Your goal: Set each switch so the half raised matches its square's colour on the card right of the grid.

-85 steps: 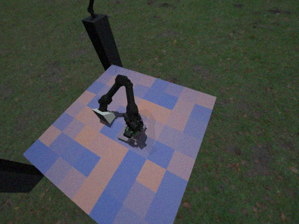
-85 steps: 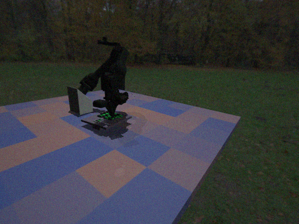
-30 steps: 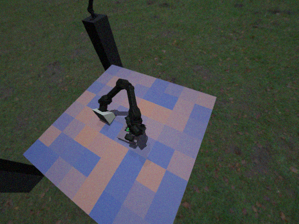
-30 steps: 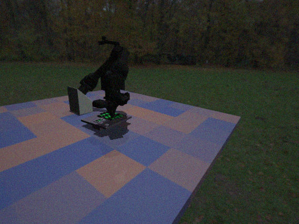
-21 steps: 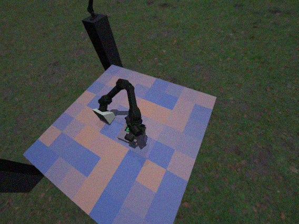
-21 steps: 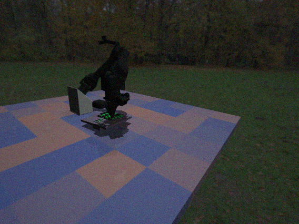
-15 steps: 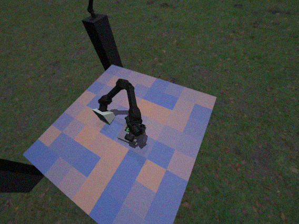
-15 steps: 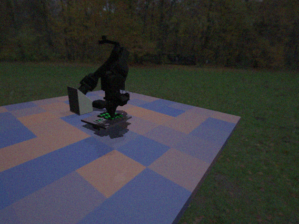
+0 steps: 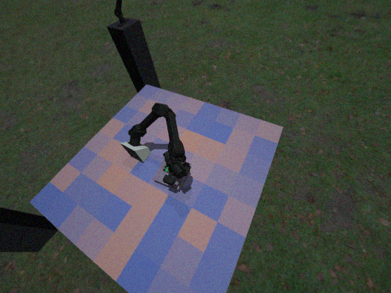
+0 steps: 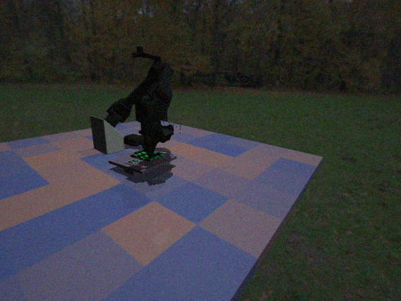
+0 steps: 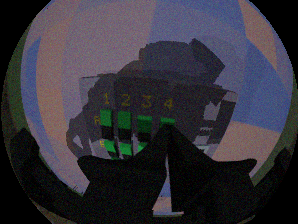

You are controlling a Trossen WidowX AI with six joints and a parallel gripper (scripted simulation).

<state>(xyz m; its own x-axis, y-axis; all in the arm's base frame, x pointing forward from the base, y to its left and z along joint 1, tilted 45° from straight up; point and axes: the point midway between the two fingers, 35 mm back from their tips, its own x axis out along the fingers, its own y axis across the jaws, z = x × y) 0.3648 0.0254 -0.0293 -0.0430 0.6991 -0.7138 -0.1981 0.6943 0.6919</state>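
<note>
The switch panel (image 9: 159, 179) (image 10: 121, 163) (image 11: 150, 87) lies in front of the arm. In the wrist view, row A shows switch 1 (image 11: 106, 118), switch 2 (image 11: 124, 120), switch 3 (image 11: 144, 123) and switch 4 (image 11: 168, 121), green on the far halves. The green of switch 3 looks darker. Parts of row B show below; rows nearer the arm are hidden. My gripper (image 10: 151, 156) (image 11: 167, 128) is shut and empty, its tips low at column 4, covering the near part of switch A4. Contact cannot be told. The small card (image 10: 133, 162) shows green marks, too small to read.
A pale wedge-shaped block (image 9: 142, 153) (image 10: 114, 138) stands beside the arm's base. The table top (image 9: 196, 227) (image 10: 148, 229) has a patchwork of blue, orange and mauve. The arm's shadow darkens much of the panel. Dark posts stand beyond the table in the top view.
</note>
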